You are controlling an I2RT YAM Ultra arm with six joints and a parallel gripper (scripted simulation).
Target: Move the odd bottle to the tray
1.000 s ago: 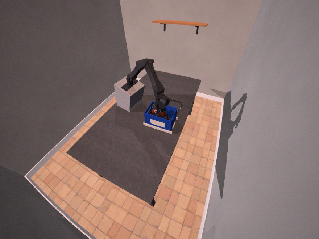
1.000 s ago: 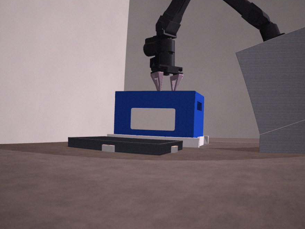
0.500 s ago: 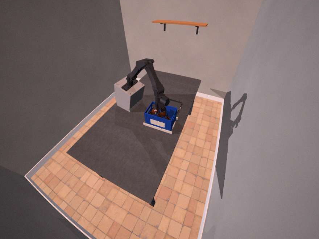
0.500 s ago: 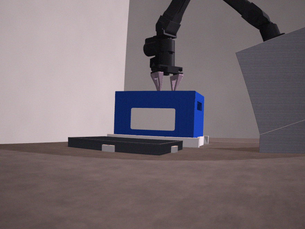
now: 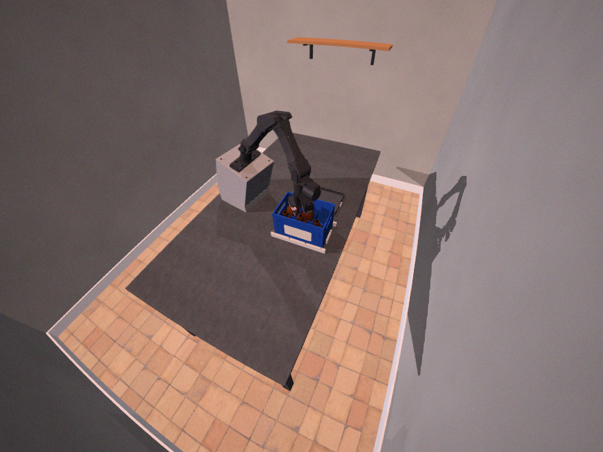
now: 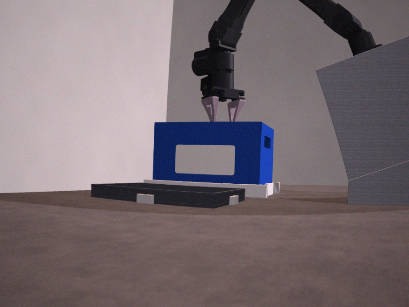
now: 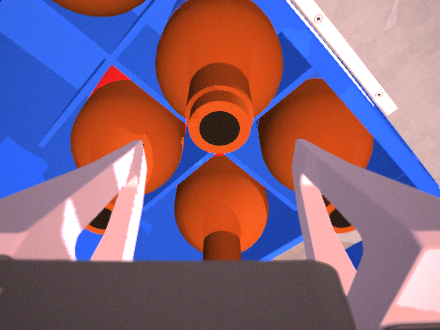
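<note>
The blue crate (image 5: 319, 236) (image 6: 204, 133) (image 7: 385, 133) holds five brown bottles. In the wrist view one bottle (image 7: 220, 43) has its mouth centred between the fingers, with a bottle (image 7: 115, 123) to the left, one (image 7: 320, 123) to the right, one (image 7: 220, 203) below and one (image 7: 105, 0) at the upper left. My gripper (image 5: 300, 214) (image 6: 222, 120) (image 7: 219, 153) is partly open, pointing down with its tips at the crate's rim height, touching no neck that I can see. Several necks are partly hidden; I cannot tell which differs. The black tray (image 5: 331, 190) (image 6: 184, 198) holds no visible bottle.
White strips (image 5: 297, 242) (image 6: 255, 191) (image 7: 345, 53) run along the crate's base. The tray lies close beside the crate, with small light blocks (image 6: 145, 198) (image 6: 233, 199) at its sides. The arm's grey pedestal (image 5: 231, 185) (image 6: 375, 116) stands nearby. A wooden shelf (image 5: 339, 43) is on the wall.
</note>
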